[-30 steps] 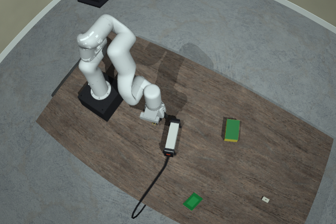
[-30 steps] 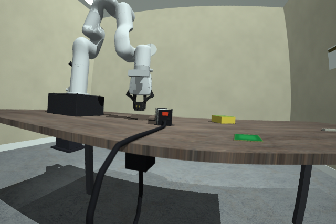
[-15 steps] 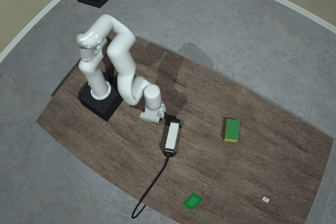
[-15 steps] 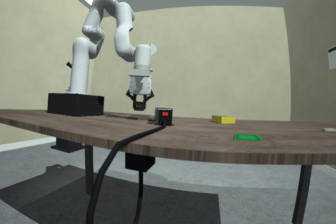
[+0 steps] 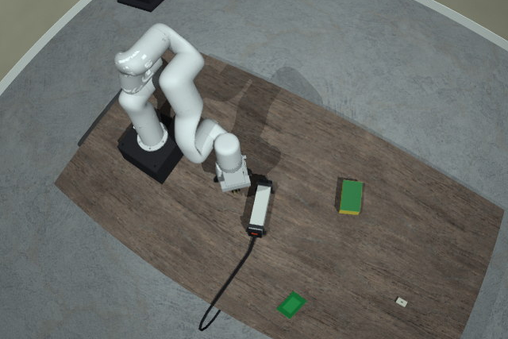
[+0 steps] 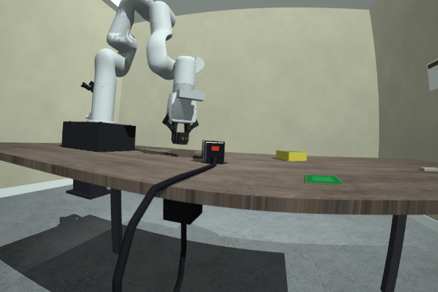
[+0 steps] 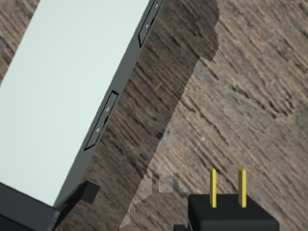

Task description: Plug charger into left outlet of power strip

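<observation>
The hand [image 6: 180, 137] is clamped tight on the black charger [image 7: 232, 213], low in the wrist view, prongs [image 7: 242, 187] clear of the power strip [image 5: 259, 205] at upper left. Approaching skewed like this, they could miss the slots.

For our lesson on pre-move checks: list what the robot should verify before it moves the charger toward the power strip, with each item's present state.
1. Charger held in the pincer: ok.
2. Both prongs visible, straight: ok.
3. Prongs lined up with an outlet: not ok, off to one side.
4. Charger above the table, not touching: ok.
5. Power strip clamps holding: cannot tell.
</observation>
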Robot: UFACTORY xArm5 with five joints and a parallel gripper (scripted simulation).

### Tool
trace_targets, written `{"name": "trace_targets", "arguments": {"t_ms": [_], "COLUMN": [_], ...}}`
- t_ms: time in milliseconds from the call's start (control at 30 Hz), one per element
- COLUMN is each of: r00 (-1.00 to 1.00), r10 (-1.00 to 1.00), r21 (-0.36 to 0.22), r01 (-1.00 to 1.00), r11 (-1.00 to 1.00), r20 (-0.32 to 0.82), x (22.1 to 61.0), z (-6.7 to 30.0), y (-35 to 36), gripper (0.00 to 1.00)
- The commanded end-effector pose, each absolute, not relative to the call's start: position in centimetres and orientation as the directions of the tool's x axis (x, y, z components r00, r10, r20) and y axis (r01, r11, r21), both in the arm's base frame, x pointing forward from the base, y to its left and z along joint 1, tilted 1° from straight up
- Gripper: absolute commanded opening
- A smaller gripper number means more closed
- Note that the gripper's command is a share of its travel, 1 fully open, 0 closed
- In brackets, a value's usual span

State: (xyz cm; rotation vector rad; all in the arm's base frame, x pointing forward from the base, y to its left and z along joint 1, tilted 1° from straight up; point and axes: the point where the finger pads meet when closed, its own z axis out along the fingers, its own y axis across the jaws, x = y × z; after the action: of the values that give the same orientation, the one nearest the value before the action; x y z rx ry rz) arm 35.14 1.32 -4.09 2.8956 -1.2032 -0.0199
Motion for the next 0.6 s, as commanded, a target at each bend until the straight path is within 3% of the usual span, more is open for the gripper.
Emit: {"name": "trace_targets", "arguments": {"t_ms": [0, 433, 500, 567], "r00": [0.874, 0.994, 0.994, 0.958], "r10": [-0.487, 0.107, 0.107, 0.286], "r21": [0.006, -0.002, -0.002, -0.005], "r01": [-0.487, 0.107, 0.107, 0.286], "r11": [-0.874, -0.994, -0.994, -0.958], "r20": [-0.011, -0.014, -0.014, -0.015], "x": [35.3, 35.4, 35.4, 35.4], "z": [-4.0, -4.0, -4.0, -4.0], "y": [0.5, -1.7, -1.7, -1.8], "gripper": [0.00, 0.00, 0.00, 0.00]}}
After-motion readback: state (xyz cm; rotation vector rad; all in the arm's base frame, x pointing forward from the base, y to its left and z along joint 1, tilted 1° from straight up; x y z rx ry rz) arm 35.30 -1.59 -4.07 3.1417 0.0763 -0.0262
